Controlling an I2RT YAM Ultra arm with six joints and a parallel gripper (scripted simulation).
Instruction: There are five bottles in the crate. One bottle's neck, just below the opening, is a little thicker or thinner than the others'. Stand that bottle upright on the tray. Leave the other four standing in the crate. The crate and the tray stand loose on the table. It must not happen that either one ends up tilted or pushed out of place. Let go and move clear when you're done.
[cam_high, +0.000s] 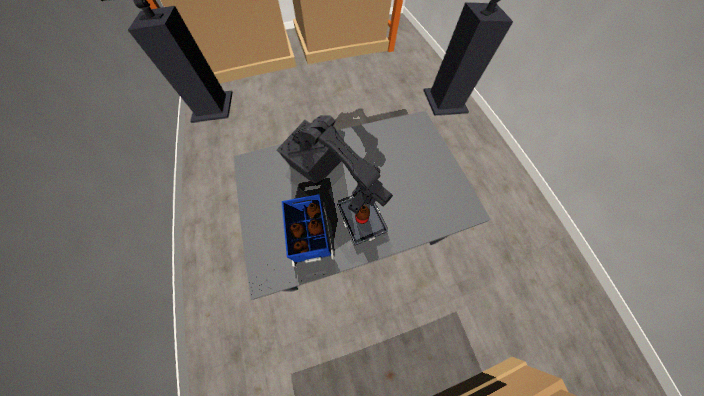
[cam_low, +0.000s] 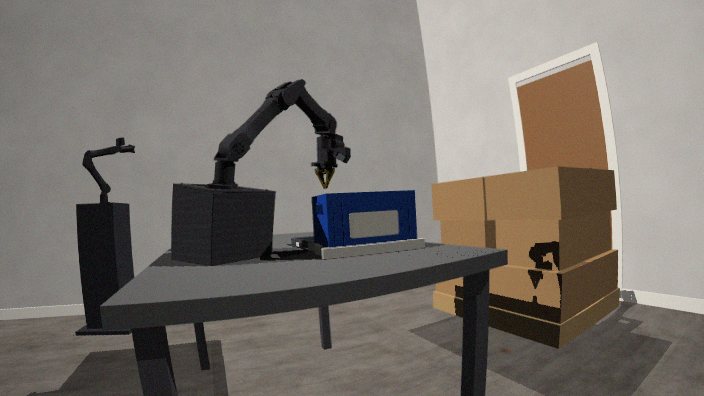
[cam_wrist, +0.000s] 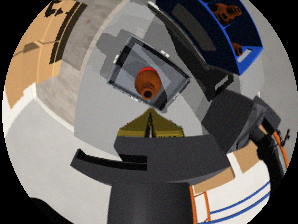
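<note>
The hand (cam_wrist: 152, 124) hangs closed and empty above the tray (cam_wrist: 120, 63), where one bottle (cam_wrist: 148, 82) stands upright; four bottles (cam_high: 314, 226) stand in the blue crate (cam_high: 289, 230) on the desk (cam_high: 430, 190)

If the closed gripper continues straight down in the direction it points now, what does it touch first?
Most likely the mouth of the reddish-brown bottle standing upright in the grey tray. The gripper is shut on nothing and hangs above it, though the exact alignment is hard to judge.
</note>
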